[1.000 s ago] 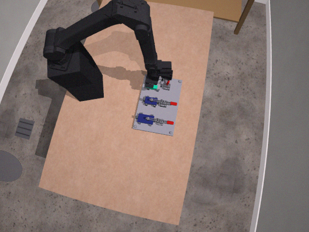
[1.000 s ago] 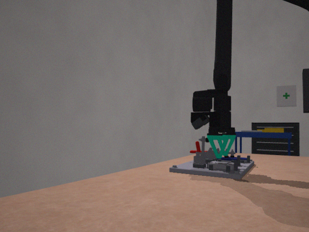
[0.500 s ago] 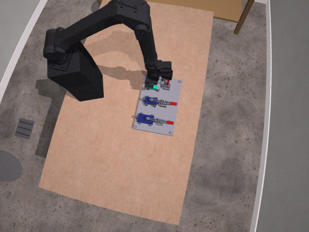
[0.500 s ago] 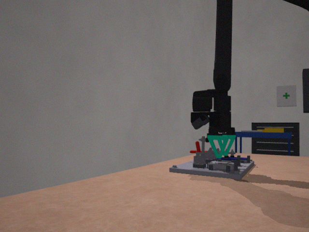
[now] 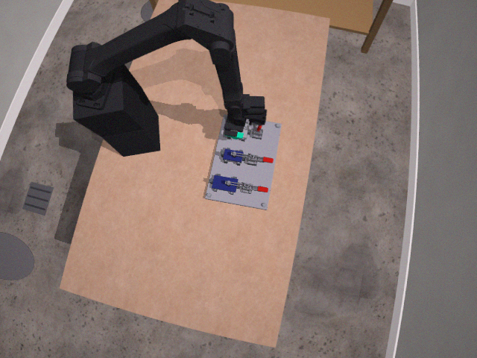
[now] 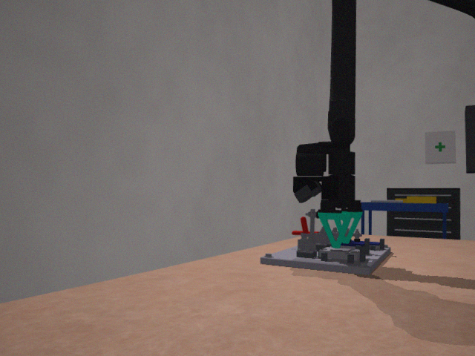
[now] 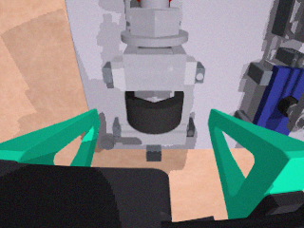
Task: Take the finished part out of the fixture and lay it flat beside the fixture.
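Approach is in hand: with the gripper [image 5: 235, 135] [image 6: 341, 244] [image 7: 153, 115] spread and holding nothing above the finished part [image 6: 337, 254] [image 7: 176, 139], apparently seated in the fixture [image 5: 250, 144] [image 6: 286, 258] [image 7: 218, 52] though partly obscured, descend straight, straddle its sides, then close.

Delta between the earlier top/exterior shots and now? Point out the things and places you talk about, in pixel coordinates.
No visible change. The black pincer with green fingers [image 5: 237, 135] [image 6: 341, 245] stays open over the grey fixture plate [image 5: 246, 200] [image 6: 281, 260] [image 7: 209, 28]; the two rectangular blue blanks [image 5: 238, 158] [image 5: 219, 183] [image 7: 273, 106] stay clamped. Nothing was gripped or released.
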Controlling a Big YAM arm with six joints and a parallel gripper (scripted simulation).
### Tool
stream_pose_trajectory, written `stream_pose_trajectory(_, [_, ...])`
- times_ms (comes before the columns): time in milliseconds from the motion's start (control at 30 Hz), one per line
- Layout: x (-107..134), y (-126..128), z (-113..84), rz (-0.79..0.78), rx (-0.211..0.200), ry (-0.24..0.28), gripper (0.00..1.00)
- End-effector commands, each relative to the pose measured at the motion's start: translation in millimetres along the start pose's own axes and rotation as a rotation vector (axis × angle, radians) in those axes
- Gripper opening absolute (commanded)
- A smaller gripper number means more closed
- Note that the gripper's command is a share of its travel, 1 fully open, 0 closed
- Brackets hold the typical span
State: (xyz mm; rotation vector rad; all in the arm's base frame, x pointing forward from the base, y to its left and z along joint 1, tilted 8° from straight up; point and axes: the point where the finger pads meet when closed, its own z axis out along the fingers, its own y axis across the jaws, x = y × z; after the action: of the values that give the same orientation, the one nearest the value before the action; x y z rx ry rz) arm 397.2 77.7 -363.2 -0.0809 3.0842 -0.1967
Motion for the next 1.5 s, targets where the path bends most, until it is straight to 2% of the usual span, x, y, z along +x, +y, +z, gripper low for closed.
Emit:
stream_pose_trajectory(0, [-2,-4,11.4,0.006,-0.001,-0.008,0.92])
stream_pose_trajectory(567, [-2,-5,25.8,0.007,-0.001,-0.007,0.92])
stream_pose_trajectory(1467, [-1,-4,28.0,0.007,-0.001,-0.004,0.92])
